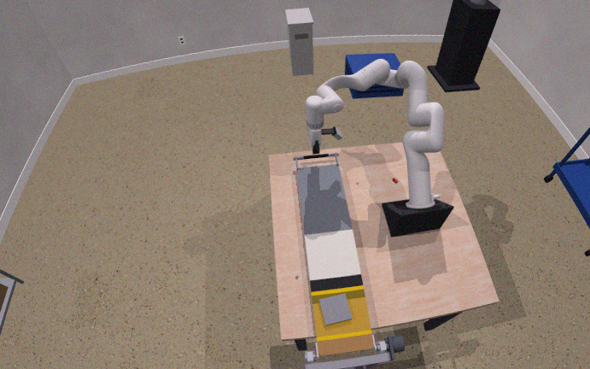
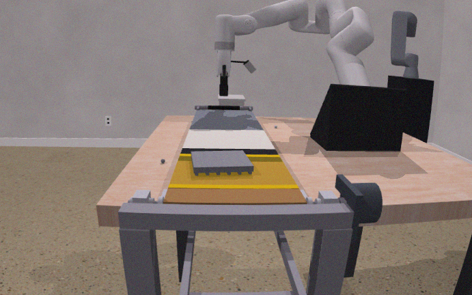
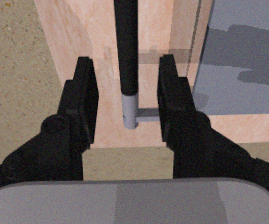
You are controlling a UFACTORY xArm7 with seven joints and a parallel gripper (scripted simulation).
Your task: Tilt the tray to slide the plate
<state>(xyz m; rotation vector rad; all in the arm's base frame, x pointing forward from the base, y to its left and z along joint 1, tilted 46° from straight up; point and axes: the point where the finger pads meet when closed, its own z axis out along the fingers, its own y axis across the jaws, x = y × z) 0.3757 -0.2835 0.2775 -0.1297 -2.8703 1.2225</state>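
Plate (image 1: 335,308) flat inside yellow band, lower centre, off both lines | tray (image 1: 322,197) resting on counter (image 1: 425,275) | gripper (image 3: 126,99) part-open, empty above handle (image 3: 125,23) | looks finished

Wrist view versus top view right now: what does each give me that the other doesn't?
Only the wrist view shows the gripper open, its black fingers standing apart on either side of the tray's black handle bar without touching it.

Only the top view shows the steel plate lying in the tinted band between the two solid yellow lines, and the whole tray along the table.

Both show the handle end of the tray, with the gripper above it and holding nothing.
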